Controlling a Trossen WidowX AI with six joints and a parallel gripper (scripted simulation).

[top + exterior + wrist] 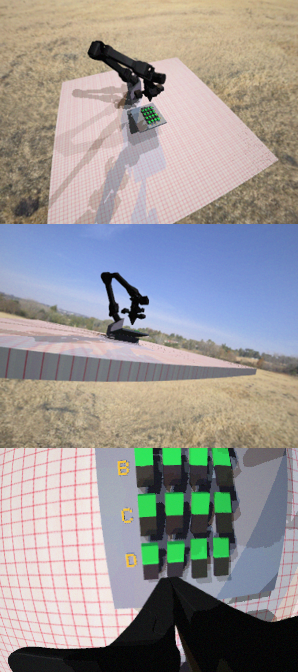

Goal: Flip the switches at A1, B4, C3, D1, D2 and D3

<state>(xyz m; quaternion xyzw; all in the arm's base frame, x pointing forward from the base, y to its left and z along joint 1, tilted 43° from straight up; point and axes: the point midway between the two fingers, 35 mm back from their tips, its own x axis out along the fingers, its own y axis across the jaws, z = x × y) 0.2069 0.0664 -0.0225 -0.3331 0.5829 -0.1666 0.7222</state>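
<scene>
The grey switch panel point(137, 117) point(111, 548) holds rows of green-and-dark rocker switches. The wrist view shows rows B, C and D: B4 point(221, 457), C3 point(200, 503), D1 point(150, 554), D2 point(175, 551) and D3 point(199, 549). Row A is outside the wrist view; in the top view the switches are too small to read. Which end of each switch is raised is hard to tell. My gripper point(150, 99) point(132, 323) point(168, 585) is shut and empty. Its tips are above the panel in the exterior view and appear just below D2 in the wrist view.
The panel rests on a pink-gridded table top point(205, 158) point(177, 358), with the arm's base behind it in the top view. Shadows of the arm cross the table and part of the panel. Dry grass surrounds the table.
</scene>
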